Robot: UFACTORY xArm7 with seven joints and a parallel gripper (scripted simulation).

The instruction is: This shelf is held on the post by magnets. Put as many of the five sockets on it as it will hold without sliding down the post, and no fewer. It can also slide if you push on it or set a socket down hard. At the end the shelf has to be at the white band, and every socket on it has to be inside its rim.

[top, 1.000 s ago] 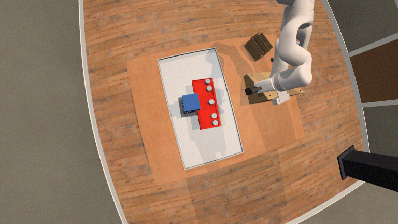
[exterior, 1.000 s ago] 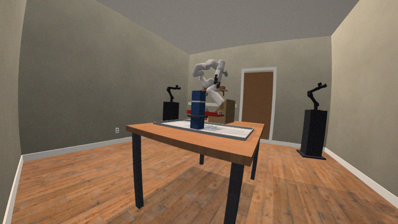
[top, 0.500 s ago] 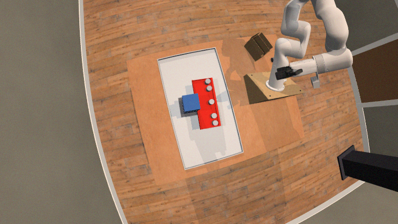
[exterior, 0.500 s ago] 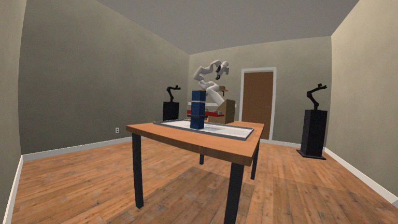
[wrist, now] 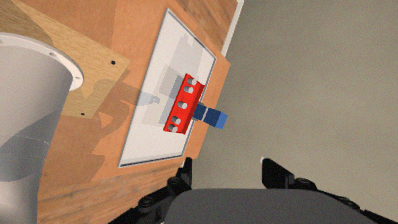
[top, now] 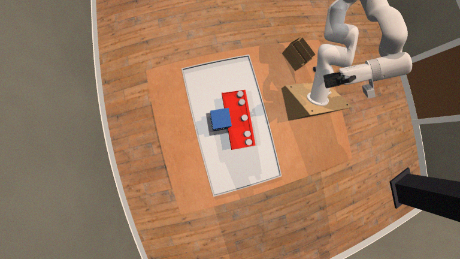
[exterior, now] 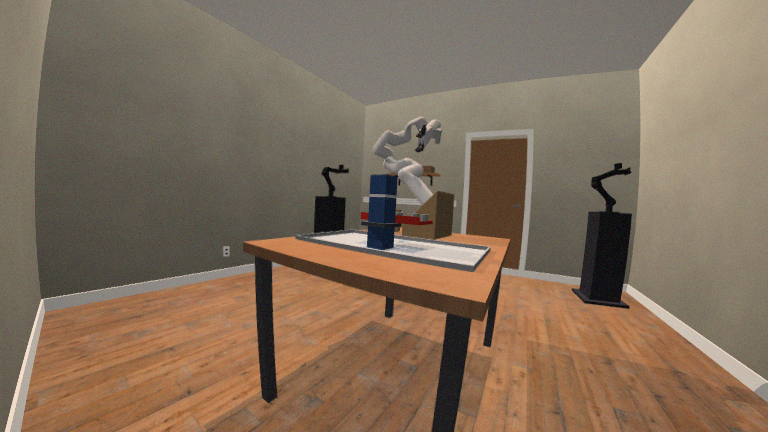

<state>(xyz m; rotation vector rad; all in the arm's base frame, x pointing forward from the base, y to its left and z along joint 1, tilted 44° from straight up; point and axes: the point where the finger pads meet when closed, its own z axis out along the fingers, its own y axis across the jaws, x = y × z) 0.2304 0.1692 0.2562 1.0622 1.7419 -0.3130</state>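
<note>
The red shelf (top: 238,119) juts from the blue post (top: 220,118) on the white tray (top: 230,123). Several grey sockets stand in a row on the shelf, from the far one (top: 239,93) to the near one (top: 248,141), all inside its rim. In the exterior view the shelf (exterior: 397,219) sits lower than the pale band (exterior: 382,196) on the post. My gripper (top: 327,80) is open and empty, raised high near the arm's base, far from the shelf. The wrist view shows the shelf (wrist: 183,104) and the post (wrist: 211,116) far below my open fingers.
A brown box (top: 298,53) lies behind the arm's wooden base plate (top: 317,101). A small grey block stands by the base. A black pedestal (top: 424,193) stands off the table at the lower right.
</note>
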